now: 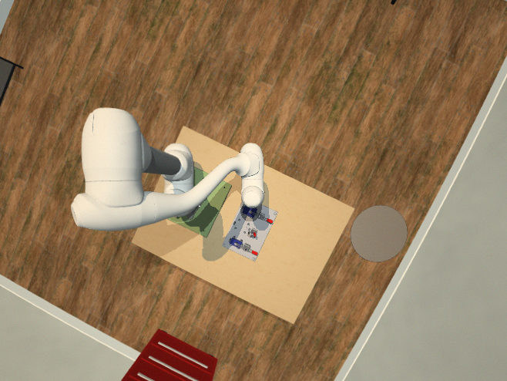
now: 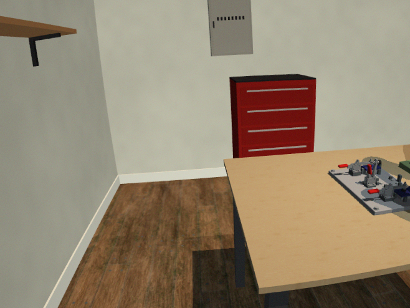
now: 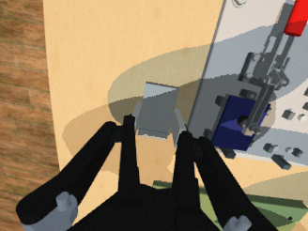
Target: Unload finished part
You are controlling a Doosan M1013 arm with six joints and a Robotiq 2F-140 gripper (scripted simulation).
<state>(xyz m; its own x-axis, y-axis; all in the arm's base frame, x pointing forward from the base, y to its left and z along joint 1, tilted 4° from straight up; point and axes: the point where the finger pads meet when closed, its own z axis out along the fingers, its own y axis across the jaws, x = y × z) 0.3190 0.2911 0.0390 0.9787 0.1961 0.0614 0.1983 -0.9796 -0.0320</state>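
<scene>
The finished part (image 3: 159,110), a plain grey block, is between the fingertips of my gripper (image 3: 157,113), over the table beside the fixture plate (image 1: 262,237) (image 2: 351,184) (image 3: 237,33). My gripper is shut on it. Its slot and its height above the table cannot be made out. One blue blank (image 1: 247,211) (image 2: 402,193) (image 3: 230,115) sits in the nest closest to the gripper, with a clamp arm over it. The other blue blank (image 1: 235,242) (image 2: 367,167) sits in the far nest, also under a clamp arm. The middle clamp (image 2: 370,180) stands raised, its nest without a part.
The wooden table (image 1: 303,246) (image 2: 298,215) carries the fixture and a green plate (image 1: 219,200) (image 3: 263,199) near the arm's base. Red clamp handles (image 1: 270,220) (image 2: 373,191) (image 3: 297,19) stick out at the fixture's side. A red cabinet (image 1: 176,356) (image 2: 275,116) stands beyond the table.
</scene>
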